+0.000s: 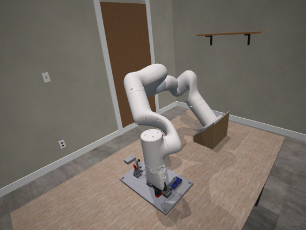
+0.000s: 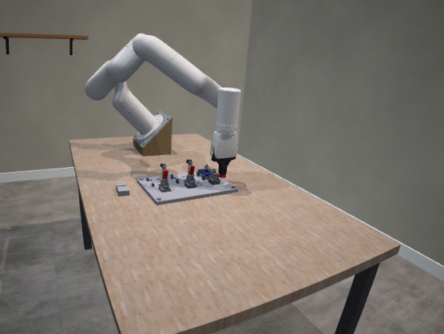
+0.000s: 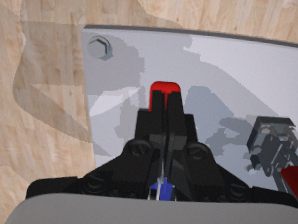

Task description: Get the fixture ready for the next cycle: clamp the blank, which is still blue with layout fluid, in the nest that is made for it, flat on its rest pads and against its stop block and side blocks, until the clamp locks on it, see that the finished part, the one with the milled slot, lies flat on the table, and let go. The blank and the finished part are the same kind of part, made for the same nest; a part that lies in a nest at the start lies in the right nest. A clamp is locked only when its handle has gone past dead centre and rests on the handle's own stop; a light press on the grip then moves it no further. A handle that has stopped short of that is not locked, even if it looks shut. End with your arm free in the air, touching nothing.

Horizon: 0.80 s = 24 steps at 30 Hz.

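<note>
The blue blank [image 1: 177,183] [image 2: 204,172] [image 3: 168,191] lies in the nest at one end of the fixture plate, under the arm of that nest's clamp [image 1: 167,193] [image 2: 214,178]. The clamp's handle is swung down low, with its red grip [image 1: 158,196] [image 2: 221,176] [image 3: 165,86] away from the blank. My gripper [image 1: 157,192] [image 2: 223,173] [image 3: 163,111] is shut, with nothing between its fingers, and its tips are on or just over the red grip. Whether the handle rests on its stop cannot be told. The grey finished part [image 1: 130,159] [image 2: 122,190] lies on the table, apparently flat, beside the plate.
The fixture plate [image 1: 146,192] [image 2: 180,196] [image 3: 117,75] has corner bolts. Two other clamps, the middle one [image 2: 190,181] [image 3: 272,142] and the far one [image 1: 137,173] [image 2: 164,185], stand with raised arms and upright red grips. The robot's wedge base [image 1: 212,135] [image 2: 160,141] is at the back.
</note>
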### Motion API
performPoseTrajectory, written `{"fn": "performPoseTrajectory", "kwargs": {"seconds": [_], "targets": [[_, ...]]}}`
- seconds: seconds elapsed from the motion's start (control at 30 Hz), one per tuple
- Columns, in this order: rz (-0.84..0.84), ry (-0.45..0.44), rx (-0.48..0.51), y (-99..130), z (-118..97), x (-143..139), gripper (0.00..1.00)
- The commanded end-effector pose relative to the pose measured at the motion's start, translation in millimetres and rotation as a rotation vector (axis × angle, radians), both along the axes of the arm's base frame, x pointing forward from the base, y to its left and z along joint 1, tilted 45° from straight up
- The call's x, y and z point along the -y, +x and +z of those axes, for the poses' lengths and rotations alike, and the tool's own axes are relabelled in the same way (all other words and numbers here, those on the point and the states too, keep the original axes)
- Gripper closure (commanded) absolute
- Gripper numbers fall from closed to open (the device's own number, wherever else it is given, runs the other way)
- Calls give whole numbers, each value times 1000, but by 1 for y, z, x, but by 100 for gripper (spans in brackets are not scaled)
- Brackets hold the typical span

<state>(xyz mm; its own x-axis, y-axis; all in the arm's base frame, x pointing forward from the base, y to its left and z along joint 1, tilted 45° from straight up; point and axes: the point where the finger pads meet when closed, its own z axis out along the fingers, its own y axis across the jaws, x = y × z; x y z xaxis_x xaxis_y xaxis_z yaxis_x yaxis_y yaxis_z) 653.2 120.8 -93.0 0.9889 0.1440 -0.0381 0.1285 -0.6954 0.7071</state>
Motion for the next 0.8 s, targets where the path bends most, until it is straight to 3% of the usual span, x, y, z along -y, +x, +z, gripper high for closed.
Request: {"fn": "performPoseTrajectory", "kwargs": {"seconds": [0.0, 0.77], "targets": [[1, 1, 1, 1, 1, -1, 100], [1, 1, 1, 1, -2, 2, 100]]}}
